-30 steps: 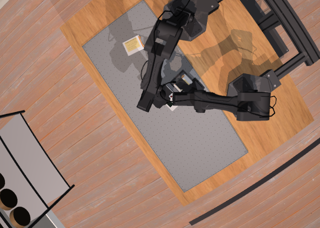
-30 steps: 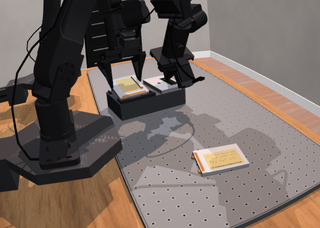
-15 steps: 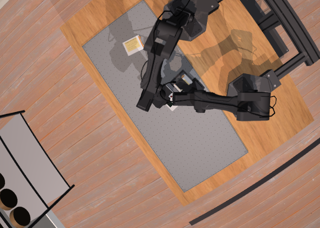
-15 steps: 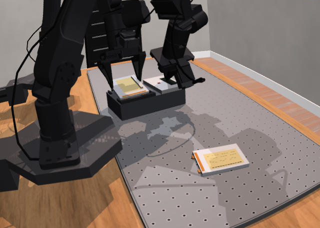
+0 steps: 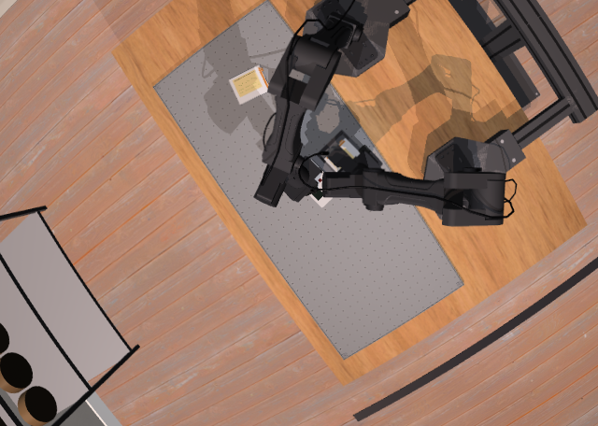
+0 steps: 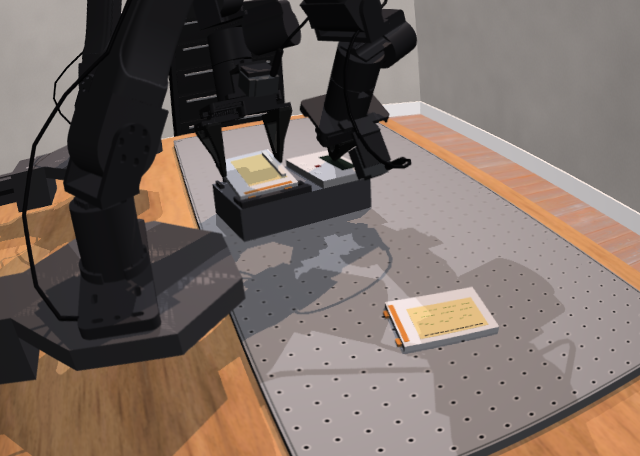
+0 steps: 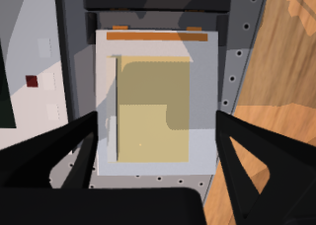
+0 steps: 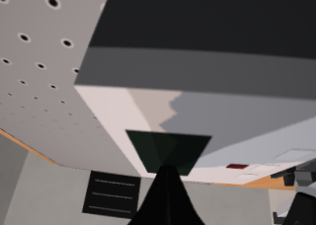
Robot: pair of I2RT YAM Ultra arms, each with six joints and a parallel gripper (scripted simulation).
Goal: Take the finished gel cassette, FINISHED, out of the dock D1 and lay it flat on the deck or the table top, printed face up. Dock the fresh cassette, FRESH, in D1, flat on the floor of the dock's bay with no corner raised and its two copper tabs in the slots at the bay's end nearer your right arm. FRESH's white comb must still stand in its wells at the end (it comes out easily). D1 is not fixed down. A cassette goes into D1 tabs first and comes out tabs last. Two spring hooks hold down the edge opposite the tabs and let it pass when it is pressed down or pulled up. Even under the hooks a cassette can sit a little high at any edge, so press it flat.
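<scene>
FINISHED lies flat on the perforated deck, printed face up, its copper tabs towards the table side. My left gripper is shut on FRESH by its two long sides, at the bay of dock D1. The copper tabs face the slotted end wall, with a gap to it in the left wrist view. FRESH shows above the bay's rim. The white comb stands along one side. My right gripper is shut and empty at the dark window. The bay floor is hidden.
Beside the bay, D1's white panel has a dark window and a red square. Both arms reach in close together over D1. The deck borders the wooden table top.
</scene>
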